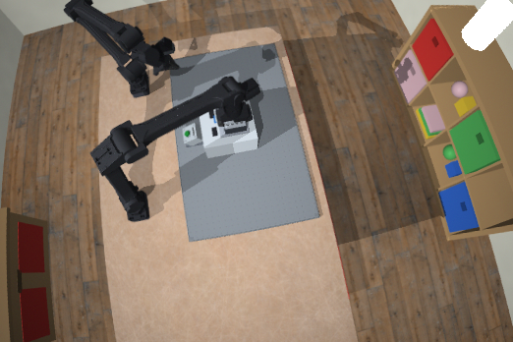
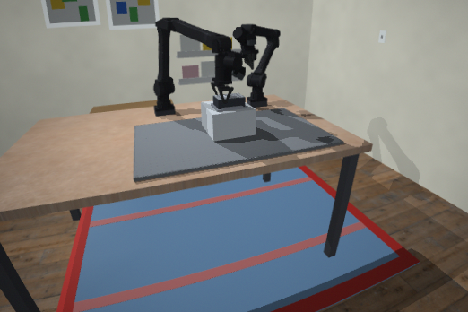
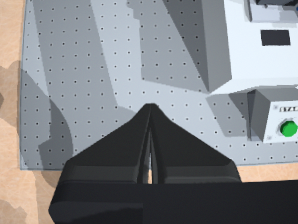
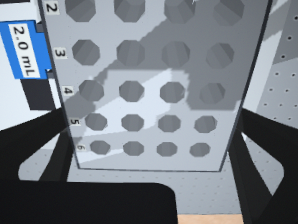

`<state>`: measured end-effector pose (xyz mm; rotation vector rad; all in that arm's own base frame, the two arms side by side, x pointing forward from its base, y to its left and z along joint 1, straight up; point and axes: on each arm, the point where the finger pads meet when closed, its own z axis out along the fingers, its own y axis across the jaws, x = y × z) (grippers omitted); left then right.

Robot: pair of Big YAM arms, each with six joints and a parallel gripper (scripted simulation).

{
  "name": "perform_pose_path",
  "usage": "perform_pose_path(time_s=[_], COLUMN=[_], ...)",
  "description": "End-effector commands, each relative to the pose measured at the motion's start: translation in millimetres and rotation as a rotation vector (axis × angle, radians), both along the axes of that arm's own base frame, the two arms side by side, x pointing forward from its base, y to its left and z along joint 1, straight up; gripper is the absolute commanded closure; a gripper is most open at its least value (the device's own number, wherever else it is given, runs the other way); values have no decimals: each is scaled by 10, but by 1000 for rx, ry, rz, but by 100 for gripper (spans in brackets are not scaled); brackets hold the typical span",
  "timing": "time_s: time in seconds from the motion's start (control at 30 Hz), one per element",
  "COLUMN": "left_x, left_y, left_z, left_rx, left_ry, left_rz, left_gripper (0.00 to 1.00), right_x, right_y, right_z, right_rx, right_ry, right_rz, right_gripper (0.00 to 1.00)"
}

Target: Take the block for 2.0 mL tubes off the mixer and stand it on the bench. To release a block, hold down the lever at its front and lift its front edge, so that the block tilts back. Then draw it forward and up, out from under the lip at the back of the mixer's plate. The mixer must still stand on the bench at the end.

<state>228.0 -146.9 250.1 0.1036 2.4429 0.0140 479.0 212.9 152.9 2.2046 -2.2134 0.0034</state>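
The block for 2.0 mL tubes (image 1: 236,127) (image 2: 232,101) (image 4: 152,73), grey with rows of round holes, sits on top of the white mixer (image 1: 232,147) (image 2: 234,125) (image 3: 250,60). It looks level. A blue 2.0 mL label (image 4: 21,49) shows at its front side. My right gripper (image 2: 222,98) (image 4: 150,112) points down from above, its fingers on two opposite sides of the block, shut on it. My left gripper (image 1: 176,68) (image 2: 251,67) (image 3: 150,112) is shut and empty, in the air away from the mixer. The front lever and the back lip cannot be made out.
A small grey box with a green knob (image 1: 187,134) (image 3: 288,128) stands in front of the mixer. Both stand on the grey perforated mat (image 1: 251,193) (image 2: 170,153) (image 3: 90,107) on the wooden table (image 1: 221,281) (image 2: 90,149). The right arm reaches over the mixer's front area.
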Motion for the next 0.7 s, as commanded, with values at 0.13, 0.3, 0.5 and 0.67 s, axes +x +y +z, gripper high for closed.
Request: perform_pose_path(time_s=[0.13, 0.3, 0.5, 0.67], left_x=[-75, -77, -91, -123], left_y=[-470, -709, -898, -1252], left_z=[-58, 27, 174, 148], left_rx=[-69, -78, -117, -105], left_ry=[-129, -132, -240, -274], left_rz=[32, 56, 54, 39], left_gripper=[100, 100, 100, 100], right_x=[-11, -11, -11, -11], right_y=[31, 31, 31, 31], right_z=[-80, -80, -80, -80], right_rx=[-6, -6, -6, -6], right_ry=[25, 25, 25, 25], right_rz=[6, 6, 6, 6], right_gripper=[100, 100, 100, 100])
